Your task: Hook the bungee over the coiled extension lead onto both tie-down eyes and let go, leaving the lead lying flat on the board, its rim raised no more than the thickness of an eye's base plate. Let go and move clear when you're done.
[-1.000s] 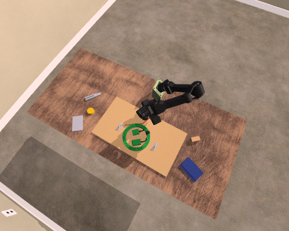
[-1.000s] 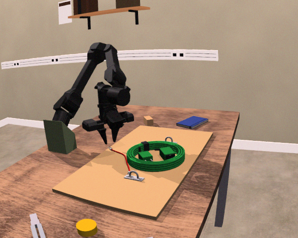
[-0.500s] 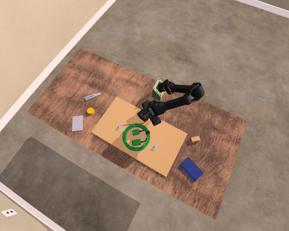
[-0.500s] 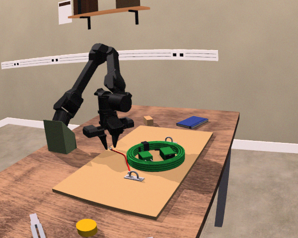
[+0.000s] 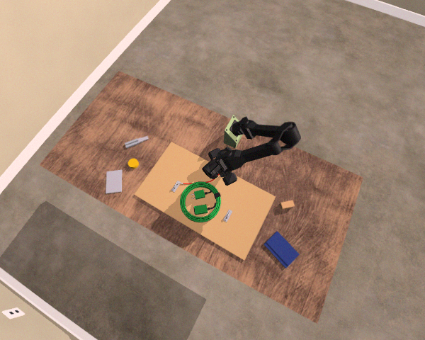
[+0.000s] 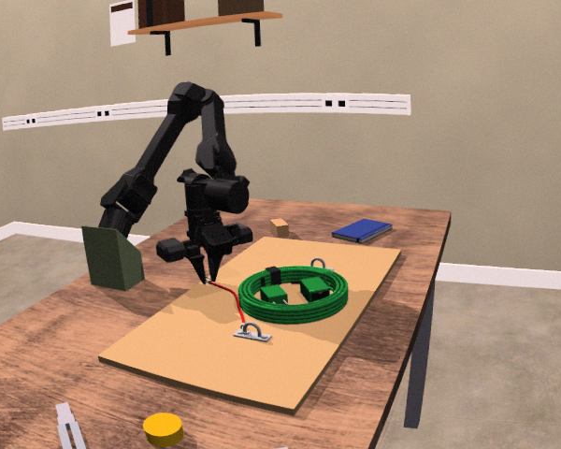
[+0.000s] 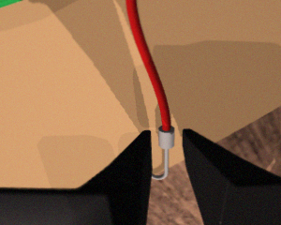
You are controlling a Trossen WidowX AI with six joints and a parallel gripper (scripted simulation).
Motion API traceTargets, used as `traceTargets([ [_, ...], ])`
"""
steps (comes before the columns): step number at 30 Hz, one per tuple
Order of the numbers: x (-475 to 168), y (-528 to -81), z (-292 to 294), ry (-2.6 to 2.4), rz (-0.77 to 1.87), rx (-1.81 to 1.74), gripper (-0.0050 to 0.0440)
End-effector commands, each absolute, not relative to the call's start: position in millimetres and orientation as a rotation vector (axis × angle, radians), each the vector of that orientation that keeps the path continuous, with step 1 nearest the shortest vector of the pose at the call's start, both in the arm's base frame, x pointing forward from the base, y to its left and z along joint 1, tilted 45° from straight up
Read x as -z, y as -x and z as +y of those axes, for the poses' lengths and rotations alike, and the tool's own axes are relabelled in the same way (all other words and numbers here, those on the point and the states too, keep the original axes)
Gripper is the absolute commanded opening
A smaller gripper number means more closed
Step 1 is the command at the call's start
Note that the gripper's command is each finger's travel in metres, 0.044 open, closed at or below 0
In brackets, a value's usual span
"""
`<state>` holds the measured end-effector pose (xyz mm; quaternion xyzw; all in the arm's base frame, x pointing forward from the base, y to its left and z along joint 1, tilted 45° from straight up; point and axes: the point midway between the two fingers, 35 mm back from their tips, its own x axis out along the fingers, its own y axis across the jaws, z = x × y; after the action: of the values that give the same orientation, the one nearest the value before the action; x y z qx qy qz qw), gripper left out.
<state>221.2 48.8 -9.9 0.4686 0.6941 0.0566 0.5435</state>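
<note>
The hand [image 7: 165,137] is sitting low at the board's [image 6: 319,270] edge, fingers narrowing around the bungee's [image 7: 150,70] little silver hook [image 7: 165,157], not clamped on it yet. That thin red cord is running away from the hand to an eye [image 6: 251,332] beside the green coiled lead [image 6: 293,295], lying flat.

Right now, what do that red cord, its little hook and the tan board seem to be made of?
The red cord looks like smooth rubber or elastic: it bends softly. Its hook and collar look like thin bright metal, grey and shiny. The tan board looks like plain matte plywood or fibreboard, flat and grainless, though I can't be sure.
</note>
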Motion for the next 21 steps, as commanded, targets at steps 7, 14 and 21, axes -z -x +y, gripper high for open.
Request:
traceTargets([
  [7, 8.3, -223.9, 48.2, -1.111, 1.637, -0.135, 0.0022],
  [14, 8.3, -223.9, 48.2, -1.111, 1.637, -0.135, 0.0000],
  [21, 1.0, -227.9, 39.9, -1.100, 1.622, -0.135, -0.0003],
])
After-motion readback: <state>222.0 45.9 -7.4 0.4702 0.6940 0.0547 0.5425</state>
